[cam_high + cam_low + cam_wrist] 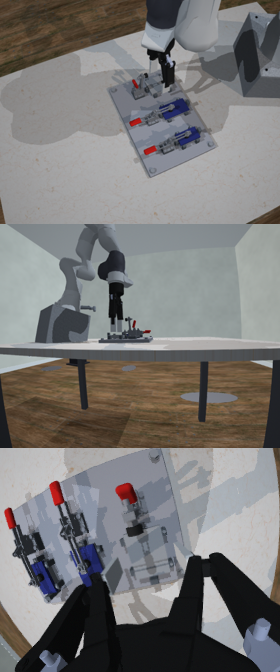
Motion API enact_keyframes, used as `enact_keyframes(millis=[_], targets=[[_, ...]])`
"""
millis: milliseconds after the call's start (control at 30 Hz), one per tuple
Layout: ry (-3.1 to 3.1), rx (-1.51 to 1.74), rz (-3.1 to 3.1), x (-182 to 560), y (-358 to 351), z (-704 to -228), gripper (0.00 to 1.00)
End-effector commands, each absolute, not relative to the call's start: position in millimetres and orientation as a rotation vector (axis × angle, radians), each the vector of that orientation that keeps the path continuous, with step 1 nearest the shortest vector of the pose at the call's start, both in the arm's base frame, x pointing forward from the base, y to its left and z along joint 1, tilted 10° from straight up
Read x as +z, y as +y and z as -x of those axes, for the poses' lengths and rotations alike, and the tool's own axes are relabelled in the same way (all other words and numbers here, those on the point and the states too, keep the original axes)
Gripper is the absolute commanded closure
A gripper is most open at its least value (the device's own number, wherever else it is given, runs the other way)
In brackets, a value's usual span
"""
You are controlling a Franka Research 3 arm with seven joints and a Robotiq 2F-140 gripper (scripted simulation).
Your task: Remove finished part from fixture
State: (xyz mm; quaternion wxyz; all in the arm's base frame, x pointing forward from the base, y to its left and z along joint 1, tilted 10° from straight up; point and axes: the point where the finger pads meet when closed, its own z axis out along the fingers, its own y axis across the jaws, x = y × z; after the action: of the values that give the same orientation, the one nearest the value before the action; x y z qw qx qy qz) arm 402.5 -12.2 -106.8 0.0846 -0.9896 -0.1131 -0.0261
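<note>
A grey fixture plate lies on the table with three toggle clamps. At the far station the clamp stands raised, its red handle upright. Beside it lies the grey finished part, also in the wrist view. Two blue blanks sit under closed clamps with red handles lying flat. My gripper hangs straight down over the grey part, with the fingertips a little above it. The fingers are open, one on each side, and nothing is between them.
The robot's grey base block stands at the back right of the table. The marble table top runs wide to the left of and in front of the plate. The raised clamp arm stands close to the left of my fingers.
</note>
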Motion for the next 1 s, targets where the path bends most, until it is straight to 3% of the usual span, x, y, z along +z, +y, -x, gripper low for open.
enact_keyframes(millis=[0, 967], targets=[[-0.334, -0.086, 2.955, -111, -13, -405, 0.42], [-0.334, -0.086, 2.955, -127, -10, -405, 0.42]])
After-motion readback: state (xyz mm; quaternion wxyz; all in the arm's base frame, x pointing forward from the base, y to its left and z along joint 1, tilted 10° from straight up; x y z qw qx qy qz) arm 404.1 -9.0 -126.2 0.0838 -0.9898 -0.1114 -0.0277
